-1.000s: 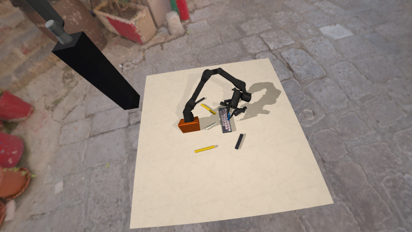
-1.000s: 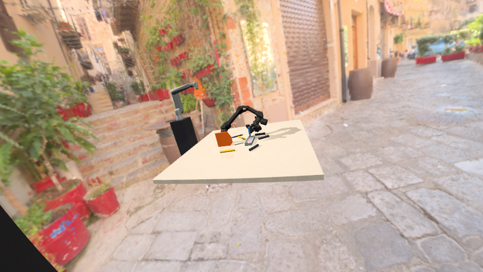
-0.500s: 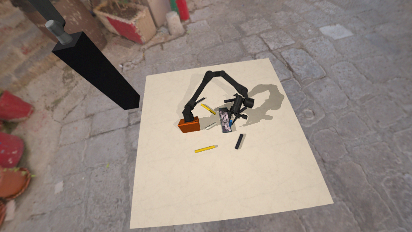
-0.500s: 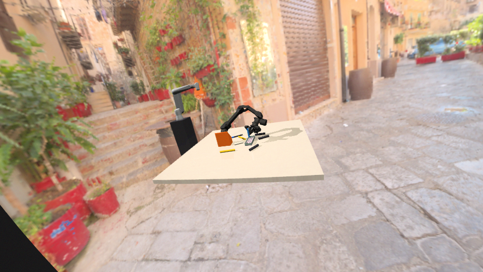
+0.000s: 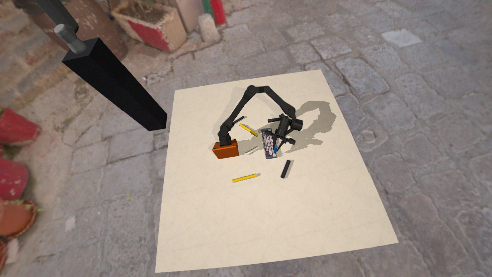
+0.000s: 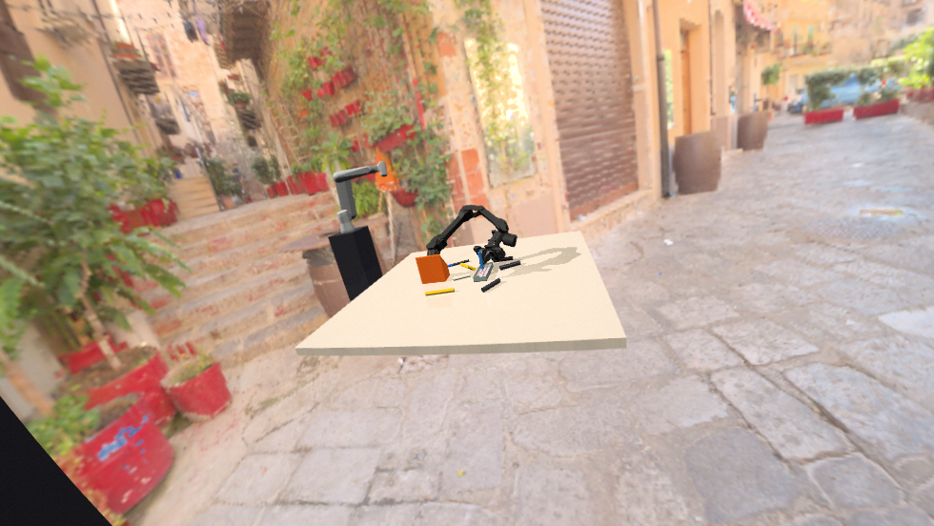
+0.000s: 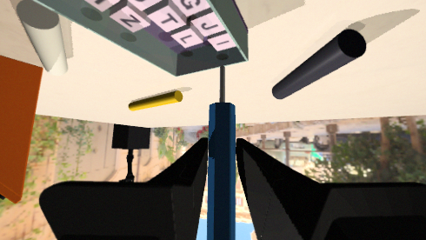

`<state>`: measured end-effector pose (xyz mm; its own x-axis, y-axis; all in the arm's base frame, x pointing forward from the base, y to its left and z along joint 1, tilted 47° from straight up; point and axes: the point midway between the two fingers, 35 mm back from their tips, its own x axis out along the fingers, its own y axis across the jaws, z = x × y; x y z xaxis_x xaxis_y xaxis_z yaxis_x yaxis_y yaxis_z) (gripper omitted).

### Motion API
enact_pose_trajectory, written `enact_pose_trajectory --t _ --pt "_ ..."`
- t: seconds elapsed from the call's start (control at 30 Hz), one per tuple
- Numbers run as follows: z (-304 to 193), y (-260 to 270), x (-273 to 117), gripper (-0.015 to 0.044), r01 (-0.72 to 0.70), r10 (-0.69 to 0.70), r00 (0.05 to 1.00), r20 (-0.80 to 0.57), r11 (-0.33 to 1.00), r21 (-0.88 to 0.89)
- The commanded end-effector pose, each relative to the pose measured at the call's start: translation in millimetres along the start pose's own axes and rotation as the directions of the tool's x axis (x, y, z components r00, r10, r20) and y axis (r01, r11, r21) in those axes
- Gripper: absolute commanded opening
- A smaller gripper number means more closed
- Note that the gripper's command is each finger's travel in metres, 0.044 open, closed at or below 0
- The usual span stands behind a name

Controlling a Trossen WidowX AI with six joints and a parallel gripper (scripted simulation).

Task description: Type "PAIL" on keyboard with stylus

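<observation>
While black two-fingered tool (image 5: 277, 144) (image 6: 480, 251) (image 7: 222, 143) grips blue hexagonal stylus (image 5: 275, 148) (image 6: 480, 259) (image 7: 222, 174), grey-green, pink-keyed keyboard (image 5: 267, 146) (image 6: 482, 273) (image 7: 187, 39) lies beyond its tip, L and I nearest.

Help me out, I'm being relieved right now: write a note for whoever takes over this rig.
Gripper: closed on the blue faceted stylus with the thin grey tip, tip leading towards the keys.
Keyboard: the grey-green case with pale pink lettered keys lies on the cream table top. The tip appears near the case end by the I and L keys; contact can't be told.
Done: stylus in grip. Which letters of PAIL are typed can't be seen.
Left: confirm the letters typed, firmly press any missing, keep the stylus.
</observation>
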<state>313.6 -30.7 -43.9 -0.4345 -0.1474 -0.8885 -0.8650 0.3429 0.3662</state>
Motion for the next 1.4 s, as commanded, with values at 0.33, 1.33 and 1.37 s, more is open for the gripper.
enact_pose_trajectory --t 0.33,1.33,1.37 --pt "5 -1 6 0.0081 -0.005 0.005 1.0 0.002 1.0 0.005" --pt "15 -1 11 0.0081 -0.005 0.005 1.0 0.002 1.0 0.005" --pt "15 -1 12 0.0081 -0.005 0.005 1.0 0.002 1.0 0.005"
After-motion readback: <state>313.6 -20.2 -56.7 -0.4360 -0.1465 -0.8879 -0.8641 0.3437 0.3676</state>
